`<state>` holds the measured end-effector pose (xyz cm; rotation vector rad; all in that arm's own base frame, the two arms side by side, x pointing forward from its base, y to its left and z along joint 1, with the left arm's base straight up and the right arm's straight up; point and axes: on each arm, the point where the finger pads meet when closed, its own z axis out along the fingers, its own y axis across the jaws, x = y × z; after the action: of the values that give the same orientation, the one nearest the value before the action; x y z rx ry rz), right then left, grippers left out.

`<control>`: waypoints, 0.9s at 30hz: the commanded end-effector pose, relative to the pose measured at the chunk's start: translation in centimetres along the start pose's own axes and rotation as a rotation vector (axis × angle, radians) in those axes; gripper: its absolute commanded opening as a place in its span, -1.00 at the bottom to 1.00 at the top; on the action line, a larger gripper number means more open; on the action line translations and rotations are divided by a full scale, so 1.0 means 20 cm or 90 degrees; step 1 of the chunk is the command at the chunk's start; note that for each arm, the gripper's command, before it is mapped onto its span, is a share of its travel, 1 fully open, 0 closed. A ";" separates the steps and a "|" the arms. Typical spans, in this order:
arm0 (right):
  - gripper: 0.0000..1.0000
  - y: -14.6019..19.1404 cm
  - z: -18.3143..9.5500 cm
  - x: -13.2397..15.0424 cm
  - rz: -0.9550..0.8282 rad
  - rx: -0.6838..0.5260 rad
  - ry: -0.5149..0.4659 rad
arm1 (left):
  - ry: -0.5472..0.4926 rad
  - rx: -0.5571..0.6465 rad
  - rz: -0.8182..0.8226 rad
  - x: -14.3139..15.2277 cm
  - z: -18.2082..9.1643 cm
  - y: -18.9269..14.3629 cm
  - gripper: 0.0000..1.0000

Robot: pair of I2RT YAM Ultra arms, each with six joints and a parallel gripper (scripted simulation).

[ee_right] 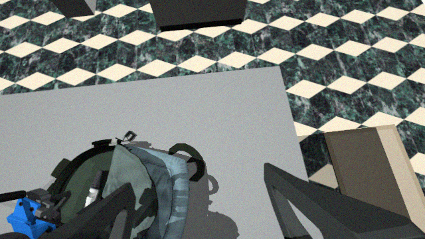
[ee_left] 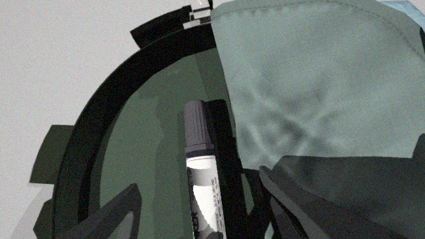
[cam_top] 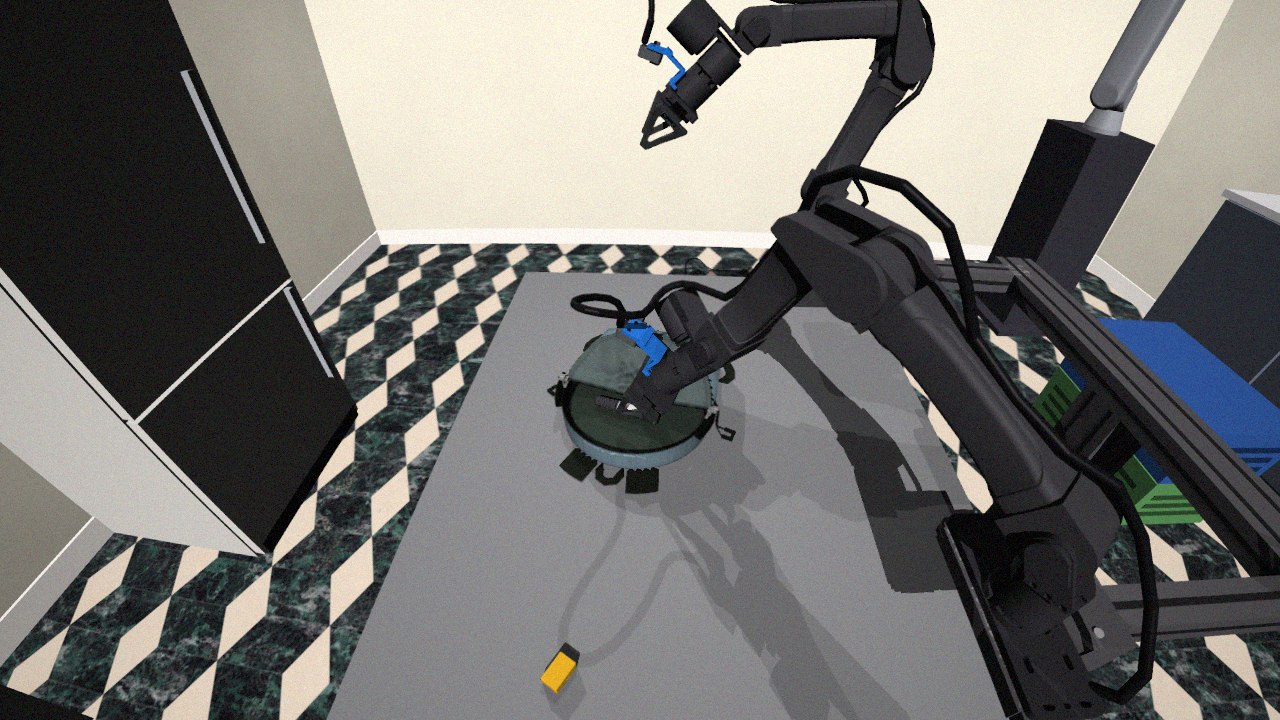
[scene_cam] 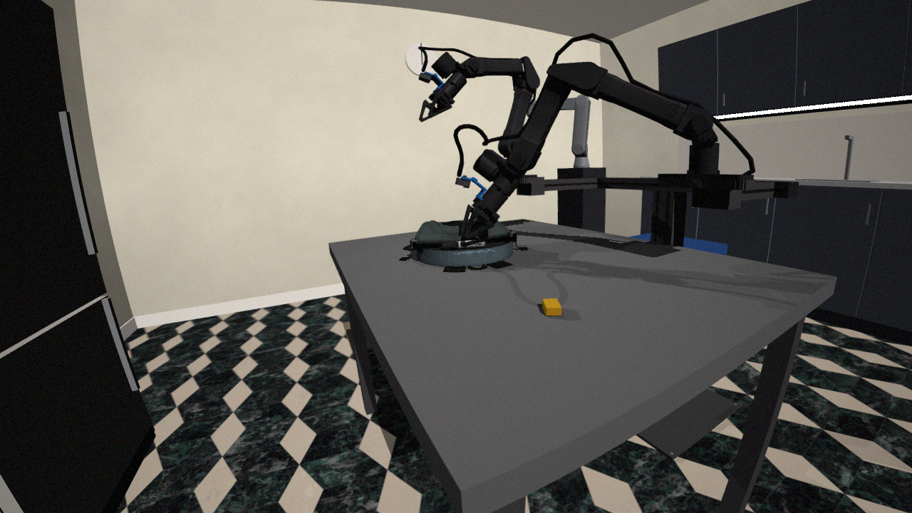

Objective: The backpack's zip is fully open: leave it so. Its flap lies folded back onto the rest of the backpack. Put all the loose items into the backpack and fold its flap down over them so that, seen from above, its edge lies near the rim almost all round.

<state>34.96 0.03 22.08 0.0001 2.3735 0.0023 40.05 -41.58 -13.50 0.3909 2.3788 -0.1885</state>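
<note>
The backpack (cam_top: 626, 455) (scene_cam: 462, 256) (ee_right: 179, 189) (ee_left: 299, 63) lies open at the table's far end, its flap (cam_top: 611, 358) (ee_right: 129, 166) folded back over one half. A white marker with a grey cap (ee_left: 199, 133) (ee_right: 91, 195) lies inside it, beside the flap's fold. My left gripper (cam_top: 637, 411) (ee_left: 199, 182) is open low in the backpack, its fingers on either side of the marker, apart from it. A yellow block with a dark end (cam_top: 560, 671) (scene_cam: 551, 307) lies on the table, away from the backpack. My right gripper (scene_cam: 422, 118) (ee_right: 199, 180) is open and empty, high above the table's far end.
The grey table (cam_top: 483, 537) (scene_cam: 605, 357) carries the backpack near its far edge. Black straps (cam_top: 641, 480) (ee_right: 198, 166) stick out around the backpack. The left arm reaches low across the table and casts long shadows. A dark fridge (cam_top: 161, 223) stands beyond the table's side.
</note>
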 end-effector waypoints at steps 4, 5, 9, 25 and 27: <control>0.80 0.00 -0.02 -0.03 0.000 0.001 -0.011 | -0.001 0.000 0.000 -0.02 -0.01 -0.01 0.58; 0.80 0.00 -0.02 -0.03 0.000 0.001 -0.011 | -0.001 0.000 0.000 -0.02 -0.01 -0.01 0.58; 0.80 0.00 -0.02 -0.03 0.000 0.001 -0.011 | -0.001 0.000 0.000 -0.02 -0.01 -0.01 0.58; 0.80 0.00 -0.02 -0.03 0.000 0.001 -0.011 | 0.005 -0.005 0.003 0.00 -0.26 -0.01 0.58; 0.80 0.00 -0.02 -0.03 0.000 0.001 -0.011 | 0.006 -0.005 0.004 0.01 -0.29 -0.01 0.58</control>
<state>34.96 0.03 22.08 0.0000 2.3735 0.0023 37.17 -40.46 -10.70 0.4056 2.3935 -0.1808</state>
